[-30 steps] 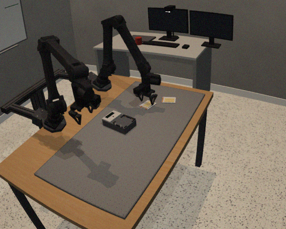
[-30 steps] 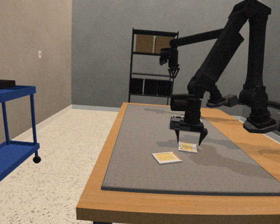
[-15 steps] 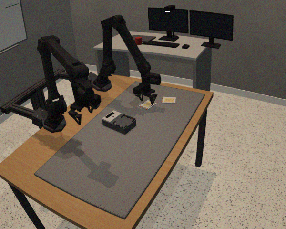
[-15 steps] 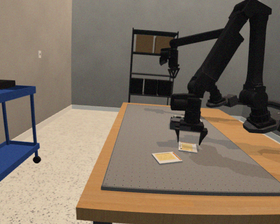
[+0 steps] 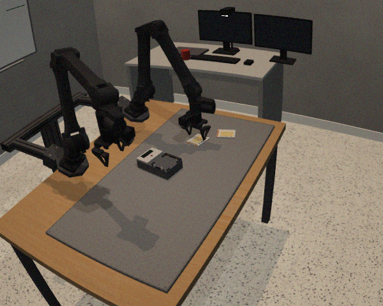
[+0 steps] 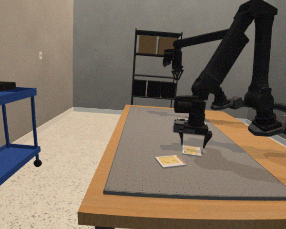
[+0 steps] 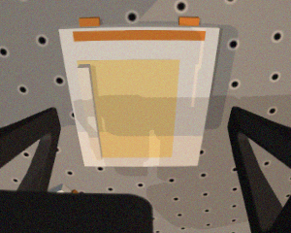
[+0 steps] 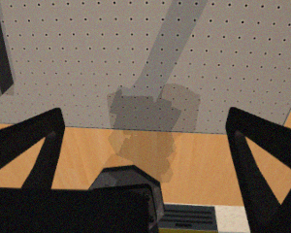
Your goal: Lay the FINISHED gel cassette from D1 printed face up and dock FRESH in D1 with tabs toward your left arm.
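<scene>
A cassette with a white comb at one side, FRESH by its look, (image 5: 194, 141) (image 6: 191, 150) (image 7: 136, 87) lies flat and face up on the deck (image 5: 188, 204) (image 6: 138, 138). Its two copper tabs are at the top in the left wrist view. My left gripper (image 5: 196, 135) (image 6: 192, 146) (image 7: 144, 116) is open low above it, one finger off each side. The other cassette, seemingly FINISHED, (image 5: 226, 133) (image 6: 170, 161) lies flat, printed face up. Dock D1 (image 5: 152, 169) (image 6: 178, 126) (image 8: 2, 58) stands upright with its bay empty. My right gripper (image 5: 114, 157) (image 6: 177, 78) (image 8: 145, 116) is open and empty, high near the table's arm-side edge.
The other cassette lies close beside the one under my left gripper, toward the table's far end in the top view. The dock stands between the cassettes and the deck's other half. A desk with monitors (image 5: 225, 27) and a blue cart (image 6: 12, 98) stand off the table.
</scene>
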Robot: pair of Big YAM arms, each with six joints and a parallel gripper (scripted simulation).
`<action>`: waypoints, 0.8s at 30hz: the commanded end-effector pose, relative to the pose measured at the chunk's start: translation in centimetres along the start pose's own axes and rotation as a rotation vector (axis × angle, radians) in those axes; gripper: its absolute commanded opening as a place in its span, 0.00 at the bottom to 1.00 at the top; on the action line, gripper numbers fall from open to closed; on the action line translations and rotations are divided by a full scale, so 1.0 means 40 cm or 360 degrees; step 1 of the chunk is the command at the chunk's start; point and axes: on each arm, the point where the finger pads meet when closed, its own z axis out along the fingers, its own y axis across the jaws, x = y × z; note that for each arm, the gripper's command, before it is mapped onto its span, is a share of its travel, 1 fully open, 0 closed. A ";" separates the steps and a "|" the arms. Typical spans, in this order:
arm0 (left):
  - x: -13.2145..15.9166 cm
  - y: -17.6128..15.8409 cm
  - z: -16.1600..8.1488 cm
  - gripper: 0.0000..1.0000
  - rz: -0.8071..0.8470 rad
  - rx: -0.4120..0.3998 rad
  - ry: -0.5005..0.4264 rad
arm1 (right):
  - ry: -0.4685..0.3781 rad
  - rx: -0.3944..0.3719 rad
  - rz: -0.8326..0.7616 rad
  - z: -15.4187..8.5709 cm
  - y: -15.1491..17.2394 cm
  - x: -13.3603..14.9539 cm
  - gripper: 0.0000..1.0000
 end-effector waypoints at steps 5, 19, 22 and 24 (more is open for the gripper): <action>0.016 0.038 -0.029 0.98 0.0001 -0.0064 0.0021 | -0.0072 0.0029 0.0017 -0.062 -0.009 -0.047 1.00; 0.017 0.041 -0.030 0.98 0.0001 -0.0064 0.0021 | -0.0072 0.0029 0.0017 -0.062 -0.009 -0.047 1.00; 0.017 0.041 -0.030 0.98 0.0001 -0.0064 0.0021 | -0.0072 0.0029 0.0017 -0.062 -0.009 -0.047 1.00; 0.020 0.047 -0.032 0.98 0.0001 -0.0071 0.0023 | -0.0072 0.0029 0.0017 -0.062 -0.009 -0.047 1.00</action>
